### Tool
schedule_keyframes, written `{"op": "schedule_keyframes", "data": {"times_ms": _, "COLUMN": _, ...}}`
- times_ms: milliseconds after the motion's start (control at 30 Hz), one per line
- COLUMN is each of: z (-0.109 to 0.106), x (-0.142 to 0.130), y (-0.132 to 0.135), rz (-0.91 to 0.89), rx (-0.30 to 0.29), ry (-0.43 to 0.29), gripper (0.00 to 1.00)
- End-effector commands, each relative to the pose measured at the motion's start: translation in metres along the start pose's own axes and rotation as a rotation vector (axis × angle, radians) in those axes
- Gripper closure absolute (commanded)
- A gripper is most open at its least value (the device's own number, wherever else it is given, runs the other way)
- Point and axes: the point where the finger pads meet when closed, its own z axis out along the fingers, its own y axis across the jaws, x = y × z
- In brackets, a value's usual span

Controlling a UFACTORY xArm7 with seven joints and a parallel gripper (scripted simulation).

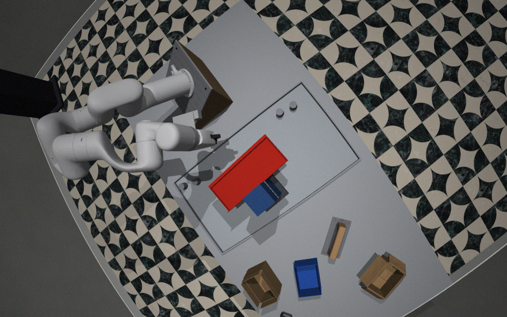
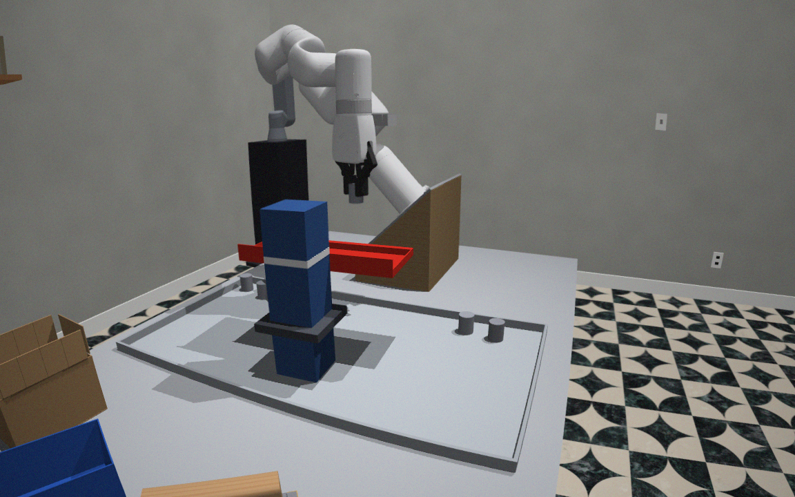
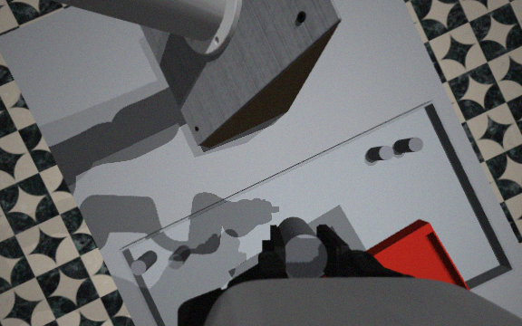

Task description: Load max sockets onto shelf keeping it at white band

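Note:
My gripper [image 1: 216, 138] [image 2: 356, 188] [image 3: 297, 242] is shut on a grey cylindrical socket [image 2: 356, 198] [image 3: 305, 256], high above the table on the robot's side of the shelf. The red shelf [image 1: 247, 173] [image 2: 364, 261] [image 3: 417, 260] holds no socket and looks level, about at the white band [image 2: 286, 261] on the blue post [image 2: 295, 290] [image 1: 261, 200]. Two sockets stand together at one end of the tray: one socket [image 1: 279, 112] [image 2: 465, 323] [image 3: 385, 153] and another [image 1: 292, 105] [image 2: 495, 330] [image 3: 415, 145]. Two more, a socket [image 1: 182, 186] [image 2: 246, 282] [image 3: 139, 267] and its neighbour [image 1: 196, 181] [image 2: 261, 290], stand at the other end.
A low dark rim [image 1: 330, 178] [image 2: 388, 427] surrounds the post and standing sockets. A black collar [image 2: 301, 329] sits low on the post. Beyond the rim are a blue bin [image 1: 307, 278], two cardboard boxes [image 1: 261, 284] [image 1: 383, 275] and a wooden block [image 1: 337, 240].

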Motion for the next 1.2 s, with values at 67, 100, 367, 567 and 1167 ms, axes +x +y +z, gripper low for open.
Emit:
{"op": "schedule_keyframes", "data": {"times_ms": 67, "z": 0.000, "x": -0.001, "y": 0.004, "rz": 0.002, "rx": 0.007, "ry": -0.003, "gripper": 1.00}}
{"op": "schedule_keyframes", "data": {"times_ms": 100, "z": 0.000, "x": -0.001, "y": 0.004, "rz": 0.002, "rx": 0.007, "ry": -0.003, "gripper": 1.00}}
{"op": "schedule_keyframes", "data": {"times_ms": 367, "z": -0.011, "x": -0.048, "y": 0.036, "rz": -0.014, "rx": -0.007, "ry": -0.003, "gripper": 1.00}}
{"op": "schedule_keyframes", "data": {"times_ms": 567, "z": -0.005, "x": -0.103, "y": 0.066, "rz": -0.004, "rx": 0.002, "ry": -0.002, "gripper": 1.00}}
{"op": "schedule_keyframes", "data": {"times_ms": 1167, "z": 0.003, "x": -0.119, "y": 0.073, "rz": 0.002, "rx": 0.009, "ry": -0.002, "gripper": 1.00}}
